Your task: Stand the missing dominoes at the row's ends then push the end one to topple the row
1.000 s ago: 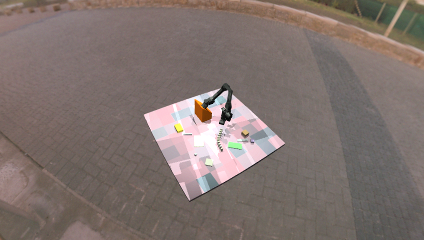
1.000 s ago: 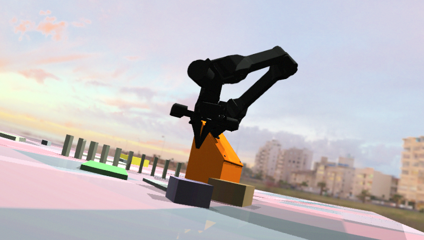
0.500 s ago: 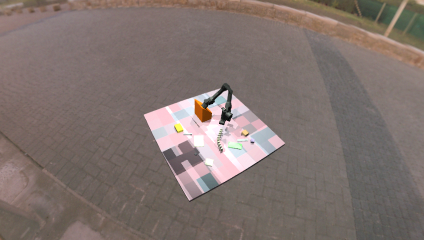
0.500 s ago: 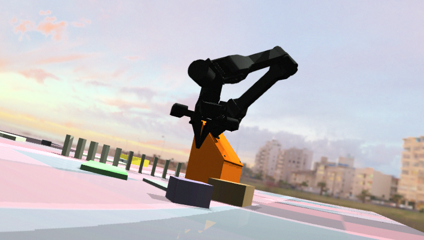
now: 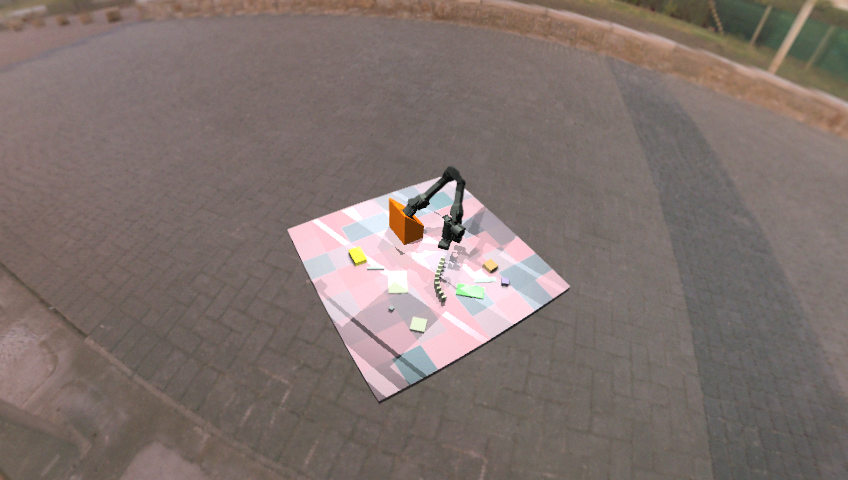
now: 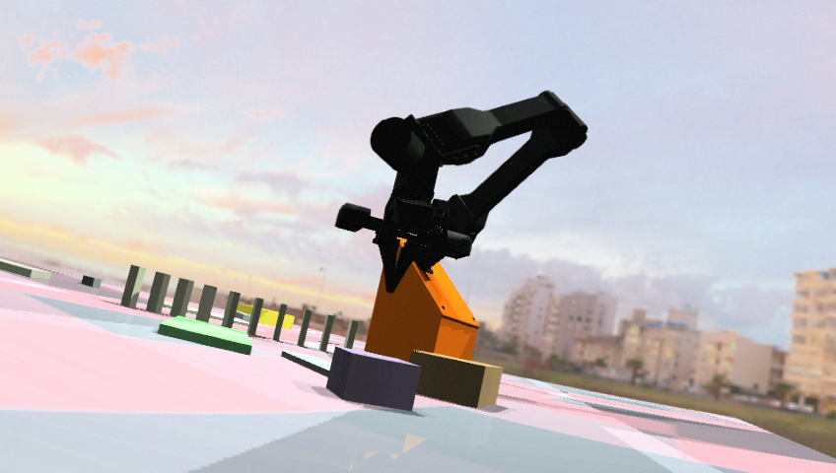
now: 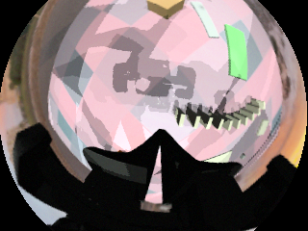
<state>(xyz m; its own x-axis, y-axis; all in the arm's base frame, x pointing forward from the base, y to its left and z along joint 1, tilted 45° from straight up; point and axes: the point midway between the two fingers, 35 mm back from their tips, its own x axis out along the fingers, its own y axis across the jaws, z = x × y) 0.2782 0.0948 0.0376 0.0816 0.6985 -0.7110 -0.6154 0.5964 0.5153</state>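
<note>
Several slim dominoes stand upright in a gently curved row. The row's end domino (image 6: 350, 334) (image 7: 181, 119) nearest the arm and the far end domino (image 5: 443, 298) (image 6: 133, 286) (image 7: 261, 104) are both upright. I see no domino lying loose. My gripper (image 6: 390, 290) (image 7: 161, 132) is shut, its fingertips together with nothing between them. It points down and hangs above table height, off the arm's end of the row and touching no domino. In the top view its fingertips are too small to make out.
An orange wedge (image 5: 404, 226) (image 6: 404, 328) stands beside the arm. A green slab (image 5: 470, 290) (image 6: 205, 335) (image 7: 237, 52), a pale strip (image 5: 484, 279) (image 7: 205, 19), a tan block (image 5: 490, 265) (image 6: 457, 377) and a purple block (image 5: 505, 281) (image 6: 372, 377) lie on one side of the row; a yellow block (image 5: 357, 255) on the other.
</note>
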